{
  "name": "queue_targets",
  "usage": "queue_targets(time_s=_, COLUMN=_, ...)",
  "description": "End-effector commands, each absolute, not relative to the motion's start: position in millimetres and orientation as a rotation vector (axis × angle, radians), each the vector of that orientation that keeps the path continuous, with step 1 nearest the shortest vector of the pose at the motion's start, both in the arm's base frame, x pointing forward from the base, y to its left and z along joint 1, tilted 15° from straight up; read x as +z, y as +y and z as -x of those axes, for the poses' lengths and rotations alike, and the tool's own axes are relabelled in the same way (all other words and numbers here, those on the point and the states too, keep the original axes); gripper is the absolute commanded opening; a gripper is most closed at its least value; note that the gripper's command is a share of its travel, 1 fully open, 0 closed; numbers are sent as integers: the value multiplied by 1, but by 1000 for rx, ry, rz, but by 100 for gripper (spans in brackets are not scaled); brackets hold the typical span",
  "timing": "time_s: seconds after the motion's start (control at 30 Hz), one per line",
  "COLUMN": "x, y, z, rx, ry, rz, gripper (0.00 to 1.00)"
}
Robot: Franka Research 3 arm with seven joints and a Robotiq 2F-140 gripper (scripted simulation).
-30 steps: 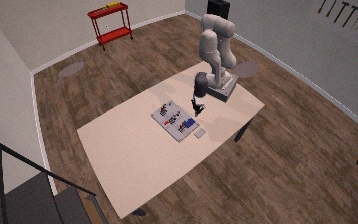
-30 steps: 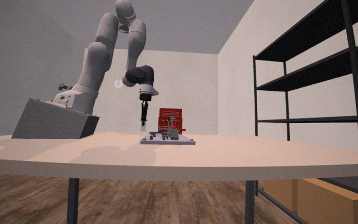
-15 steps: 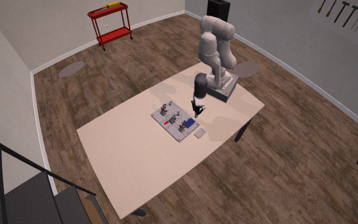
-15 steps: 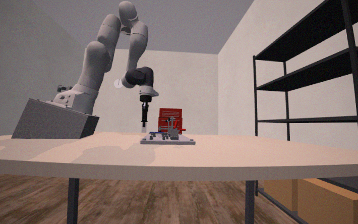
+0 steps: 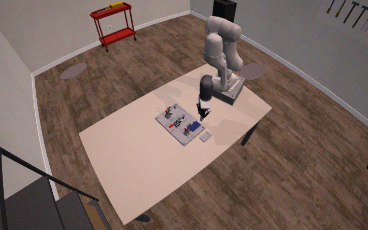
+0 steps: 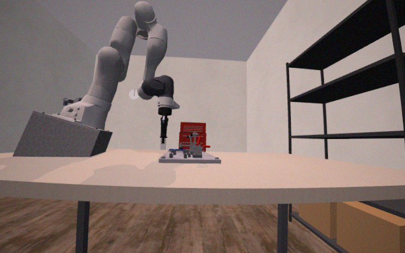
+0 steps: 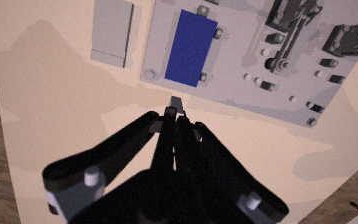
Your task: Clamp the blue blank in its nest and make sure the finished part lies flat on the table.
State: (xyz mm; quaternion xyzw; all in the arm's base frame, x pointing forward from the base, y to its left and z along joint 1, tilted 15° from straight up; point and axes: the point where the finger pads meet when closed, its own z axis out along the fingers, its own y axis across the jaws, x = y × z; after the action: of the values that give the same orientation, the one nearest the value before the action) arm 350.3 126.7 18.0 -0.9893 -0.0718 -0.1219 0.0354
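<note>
The blue blank (image 5: 195, 126) (image 7: 191, 47) lies in the end nest of the fixture plate (image 5: 184, 141) (image 7: 152, 50), beside its stop block (image 7: 203, 10) and side blocks (image 7: 218, 33); exact gaps cannot be told. This nest's clamp (image 5: 186, 131) shows no bar over the blank in the wrist view; whether it is locked cannot be told. The grey finished part (image 5: 205, 136) (image 7: 111, 30) lies flat on the table, beside the plate. My gripper (image 5: 201, 119) (image 6: 162, 147) (image 7: 174, 104) is shut and empty, raised above the table just off the blank's end away from the clamp.
Two other clamps, the middle one (image 5: 177, 123) and the far one (image 5: 167, 114), stand on the plate beside nests that hold no part. The middle clamp's red handle (image 5: 170, 125) lies low. Small pads and blocks stick up around these nests.
</note>
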Motion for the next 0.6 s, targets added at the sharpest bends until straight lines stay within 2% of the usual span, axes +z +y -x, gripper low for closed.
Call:
queue_targets(time_s=0.0, x=18, y=127, z=-352, rx=-378, ry=-210, rz=3038, gripper=0)
queue_targets(time_s=0.57, x=14, y=128, z=-355, rx=-378, ry=-210, rz=3038, gripper=0)
